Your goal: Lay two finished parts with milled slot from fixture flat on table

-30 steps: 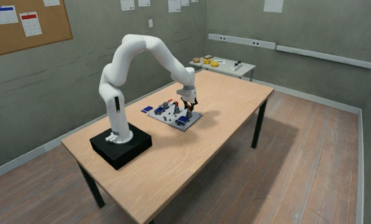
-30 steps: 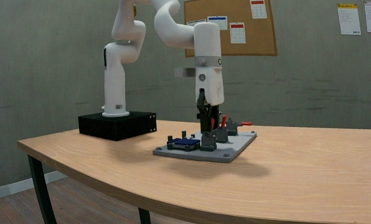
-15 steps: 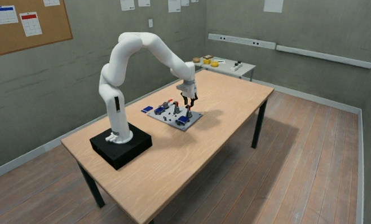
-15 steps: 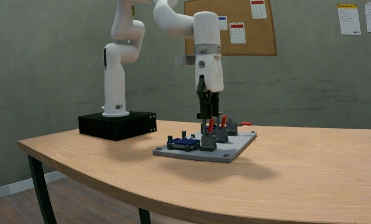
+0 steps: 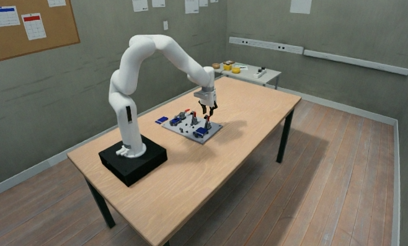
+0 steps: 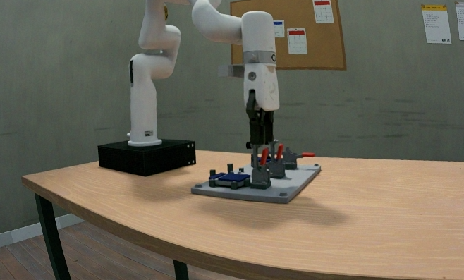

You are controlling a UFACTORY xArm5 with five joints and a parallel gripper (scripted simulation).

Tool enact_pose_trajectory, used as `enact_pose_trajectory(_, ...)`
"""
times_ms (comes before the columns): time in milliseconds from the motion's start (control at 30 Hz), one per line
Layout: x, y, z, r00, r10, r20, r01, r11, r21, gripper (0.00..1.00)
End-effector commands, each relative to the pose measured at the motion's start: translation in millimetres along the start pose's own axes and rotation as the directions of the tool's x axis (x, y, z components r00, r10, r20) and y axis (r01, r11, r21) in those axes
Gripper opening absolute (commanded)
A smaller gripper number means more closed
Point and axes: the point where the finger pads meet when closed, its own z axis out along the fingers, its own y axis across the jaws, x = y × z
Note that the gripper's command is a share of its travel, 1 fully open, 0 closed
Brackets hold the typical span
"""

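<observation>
A grey fixture plate lies mid-table and also shows in the exterior view. A blue part sits in its near station beside a toggle clamp whose red handle stands upright. Another blue part sits in the far station, where the clamp's red handle lies level. The middle station shows only pegs. A third blue part lies flat on the table left of the plate. My gripper points down just above the near clamp's handle, fingers partly open and empty.
The arm's black base stands on the table's left end. The middle clamp stands upright close beside the gripper. A small side table with yellow items is behind the far table edge.
</observation>
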Motion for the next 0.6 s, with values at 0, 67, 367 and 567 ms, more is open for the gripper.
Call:
enact_pose_trajectory(0, -1.5, -0.4, -1.8, 1.0, 0.0, 0.004, 0.0, 1.0, 0.001, 0.48)
enact_pose_trajectory(67, -1.4, -0.4, -1.8, 1.0, 0.0, 0.004, 0.0, 1.0, 0.001, 0.48)
enact_pose_trajectory(367, -1.5, -0.4, -0.5, 1.0, 0.0, 0.004, 0.0, 1.0, 0.001, 1.0)
enact_pose_trajectory(567, -1.5, -0.5, 3.1, 1.0, 0.0, 0.004, 0.0, 1.0, 0.001, 1.0)
